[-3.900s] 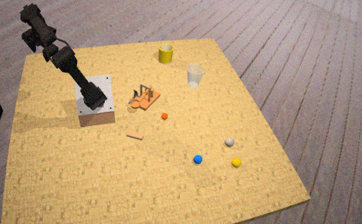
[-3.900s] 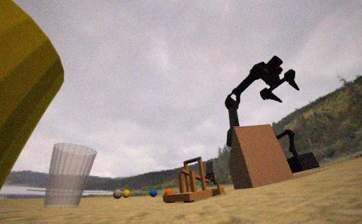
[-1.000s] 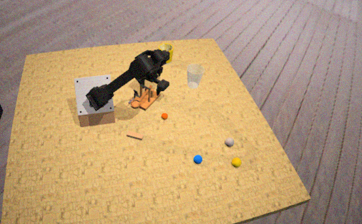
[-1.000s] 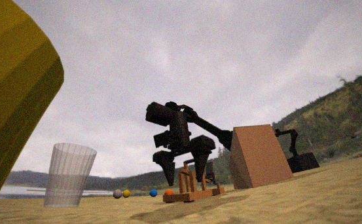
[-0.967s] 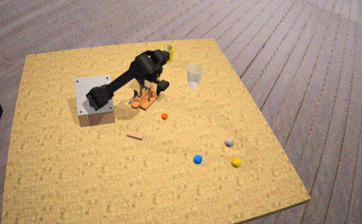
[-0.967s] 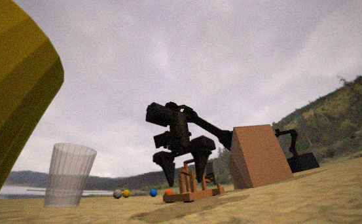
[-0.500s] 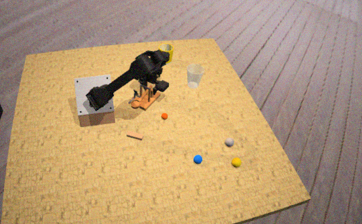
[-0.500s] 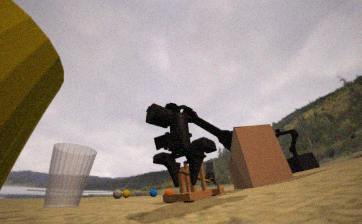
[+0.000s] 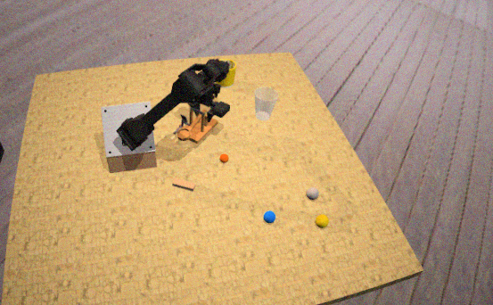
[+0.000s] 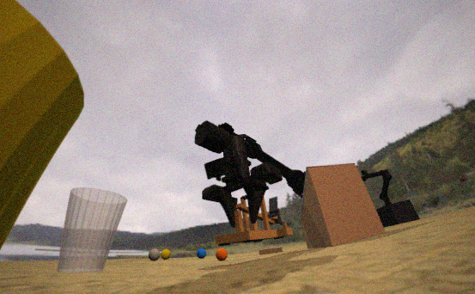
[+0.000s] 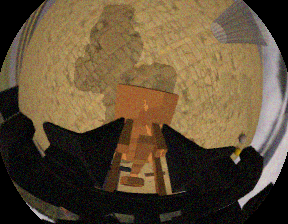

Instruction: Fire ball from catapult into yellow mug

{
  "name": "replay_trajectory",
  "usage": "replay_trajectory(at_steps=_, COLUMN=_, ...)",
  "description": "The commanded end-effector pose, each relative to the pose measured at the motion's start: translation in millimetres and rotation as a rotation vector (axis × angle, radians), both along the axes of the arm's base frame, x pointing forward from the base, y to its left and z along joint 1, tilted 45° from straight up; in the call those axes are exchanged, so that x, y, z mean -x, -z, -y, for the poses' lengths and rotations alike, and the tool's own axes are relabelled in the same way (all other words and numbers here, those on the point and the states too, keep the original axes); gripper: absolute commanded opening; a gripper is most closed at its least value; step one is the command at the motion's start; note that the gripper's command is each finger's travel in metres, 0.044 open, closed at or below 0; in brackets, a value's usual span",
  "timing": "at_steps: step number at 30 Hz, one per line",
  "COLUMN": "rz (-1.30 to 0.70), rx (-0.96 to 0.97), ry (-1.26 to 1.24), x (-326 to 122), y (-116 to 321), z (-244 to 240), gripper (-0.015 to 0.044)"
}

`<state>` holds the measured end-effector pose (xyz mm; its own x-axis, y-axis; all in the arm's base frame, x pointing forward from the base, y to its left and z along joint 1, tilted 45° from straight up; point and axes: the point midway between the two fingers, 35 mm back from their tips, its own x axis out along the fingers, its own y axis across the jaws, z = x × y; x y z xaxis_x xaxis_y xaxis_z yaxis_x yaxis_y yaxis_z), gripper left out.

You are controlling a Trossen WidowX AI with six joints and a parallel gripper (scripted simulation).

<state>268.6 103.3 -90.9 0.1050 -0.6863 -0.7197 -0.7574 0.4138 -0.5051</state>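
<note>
My gripper [image 10: 243, 221] [image 11: 143, 124] is shut on the upright frame of the orange-brown catapult [image 9: 201, 131] [image 10: 255, 235] [image 11: 145, 102]. The catapult's base is raised a little above the table in the exterior view. No ball shows in its round cup. An orange ball [image 9: 224, 158] [image 10: 222, 254] lies on the table near the catapult. A blue ball [image 9: 269, 217] [image 10: 201, 253], a whitish ball [image 9: 312, 193] [image 10: 154, 254] and a yellow ball [image 9: 322, 220] [image 10: 166, 254] lie farther off. The yellow mug [image 9: 229, 80] [image 10: 19, 107] stands at the table's far edge, partly hidden by the arm.
A clear cup [image 9: 266, 104] [image 10: 89, 232] [image 11: 240, 30] stands right of the catapult in the top view. A small brown bar [image 9: 184, 184] [image 10: 270, 250] lies in front of the box [image 9: 133, 163] [image 10: 341, 206] under my arm's base. Another black arm [image 10: 386, 189] stands beyond the box.
</note>
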Motion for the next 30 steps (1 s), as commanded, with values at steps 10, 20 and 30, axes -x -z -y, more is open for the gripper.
replay_trajectory(at_steps=10, rz=0.018, rx=-0.016, ry=0.011, x=57.5, y=65.0, z=-78.5, gripper=0.0000)
replay_trajectory(at_steps=20, rz=0.023, rx=-0.017, ry=0.016, x=54.5, y=69.0, z=-81.8, gripper=0.0000)
replay_trajectory(at_steps=30, rz=0.022, rx=-0.017, ry=0.015, x=52.3, y=80.4, z=-70.6, gripper=0.0000)
